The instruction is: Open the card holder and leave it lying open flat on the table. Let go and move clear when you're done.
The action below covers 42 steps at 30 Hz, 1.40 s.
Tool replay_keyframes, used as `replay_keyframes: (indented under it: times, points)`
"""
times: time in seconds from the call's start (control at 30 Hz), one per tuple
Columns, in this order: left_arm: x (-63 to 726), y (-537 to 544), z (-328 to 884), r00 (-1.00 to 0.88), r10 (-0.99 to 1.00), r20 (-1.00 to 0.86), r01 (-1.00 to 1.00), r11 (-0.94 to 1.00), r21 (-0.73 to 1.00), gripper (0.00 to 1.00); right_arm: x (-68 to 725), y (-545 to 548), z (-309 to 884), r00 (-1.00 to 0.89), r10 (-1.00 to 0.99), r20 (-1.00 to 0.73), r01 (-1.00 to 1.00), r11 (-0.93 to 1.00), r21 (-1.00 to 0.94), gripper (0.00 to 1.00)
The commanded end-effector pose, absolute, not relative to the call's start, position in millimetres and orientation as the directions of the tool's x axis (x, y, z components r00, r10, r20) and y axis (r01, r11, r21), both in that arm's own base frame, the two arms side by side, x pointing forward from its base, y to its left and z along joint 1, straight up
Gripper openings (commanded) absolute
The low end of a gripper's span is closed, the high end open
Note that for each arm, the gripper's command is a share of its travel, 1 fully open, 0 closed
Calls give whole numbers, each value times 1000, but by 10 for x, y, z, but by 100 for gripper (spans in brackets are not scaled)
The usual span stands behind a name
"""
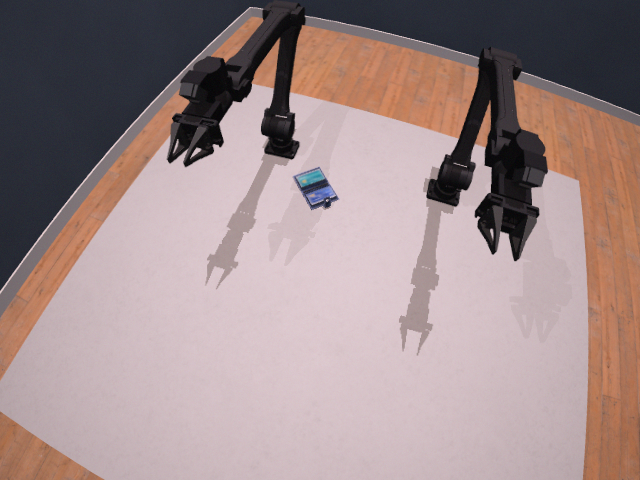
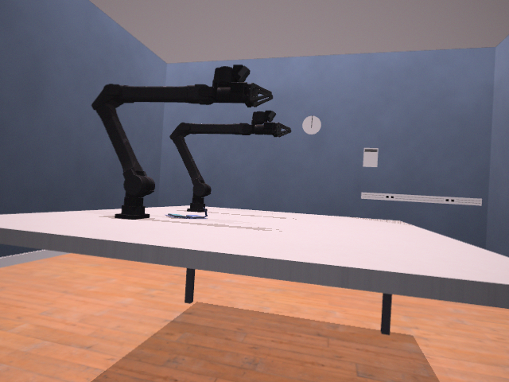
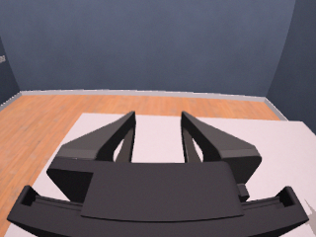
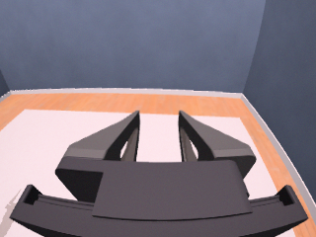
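The card holder (image 1: 315,188) lies open and flat on the white table, between the two arm bases. Its far panel shows a teal card and its near panel a blue card, with a small dark clasp at the near end. It appears as a thin flat strip in the exterior view (image 2: 187,215). My left gripper (image 1: 504,248) (image 3: 158,117) is raised high above the table, far from the holder, with its fingers partly apart and empty. My right gripper (image 1: 183,155) (image 4: 159,116) is also raised high near the table's edge, partly open and empty. Neither wrist view shows the holder.
The two arm bases (image 1: 281,144) (image 1: 444,191) stand on either side of the holder at the back of the table. Wooden floor surrounds the table. Both arms reach out level, well above the table (image 2: 269,96) (image 2: 287,130).
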<state>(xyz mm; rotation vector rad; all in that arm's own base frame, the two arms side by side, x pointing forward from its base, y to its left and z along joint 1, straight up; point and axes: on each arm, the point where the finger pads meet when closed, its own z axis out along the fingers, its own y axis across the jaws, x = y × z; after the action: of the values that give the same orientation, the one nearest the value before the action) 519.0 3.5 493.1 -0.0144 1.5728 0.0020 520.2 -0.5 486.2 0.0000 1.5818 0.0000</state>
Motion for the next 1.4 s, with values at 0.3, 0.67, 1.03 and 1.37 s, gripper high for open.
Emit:
replay_keyframes:
  times: [0.3, 0.67, 1.03, 1.37]
  points:
    - [5233, 26, 5260, 51, 13, -999, -6, 1000, 13, 43, 5244, -5, 5290, 58, 0, -998, 0, 1000, 0, 36]
    - [5136, 18, 5103, 28, -6, -1000, -5, 1000, -6, 43, 5224, -4, 5349, 68, 0, -998, 0, 1000, 0, 36]
    - [5132, 5, 5033, 13, -8, -1000, -3, 1000, -8, 43, 5237, -4, 5337, 66, 0, -998, 0, 1000, 0, 36]
    - [5125, -10, 5094, 44, -8, -999, 0, 1000, -8, 43, 5245, -4, 5327, 63, 0, -998, 0, 1000, 0, 36]
